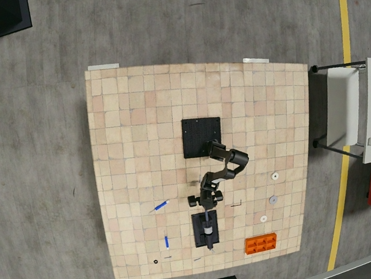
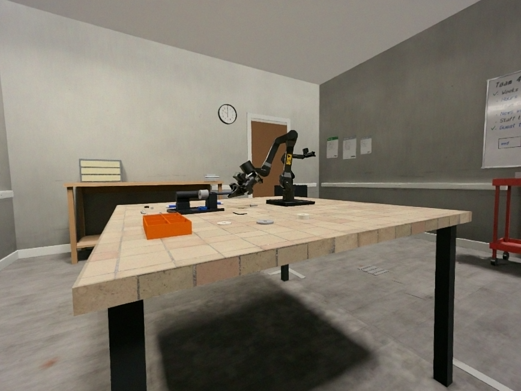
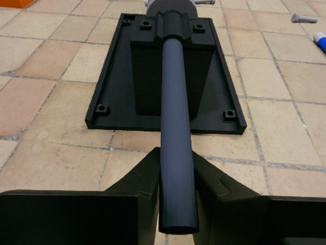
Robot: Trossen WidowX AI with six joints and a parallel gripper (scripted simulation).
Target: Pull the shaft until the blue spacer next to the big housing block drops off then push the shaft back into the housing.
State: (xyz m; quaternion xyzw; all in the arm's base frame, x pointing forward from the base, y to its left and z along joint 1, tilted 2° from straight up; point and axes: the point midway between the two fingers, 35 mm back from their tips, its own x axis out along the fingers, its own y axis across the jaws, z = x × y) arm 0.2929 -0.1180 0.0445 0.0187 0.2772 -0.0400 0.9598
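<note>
My gripper (image 1: 206,210) (image 2: 231,192) (image 3: 171,155) is shut on the free end of the dark grey shaft (image 1: 206,217) (image 3: 173,105). The shaft runs through the small black block (image 2: 211,197) (image 3: 146,68) on the black base plate (image 1: 196,227) (image 3: 113,94). A light grey spacer (image 1: 207,231) (image 2: 203,194) sits on the shaft just behind that block. The big housing block (image 2: 183,195) stands at the far end. A blue spacer (image 2: 203,207) lies on the base plate below the shaft, off it. The wrist view hides the spacers behind the small block.
An orange tray (image 1: 260,243) (image 2: 166,225) stands right of the fixture. Three washers (image 1: 275,176) (image 1: 273,199) (image 1: 263,218) lie further right. Two blue pens (image 1: 160,205) (image 1: 166,242) and a small black ring (image 1: 155,261) lie to the left. The arm's base plate (image 1: 198,132) sits mid-table.
</note>
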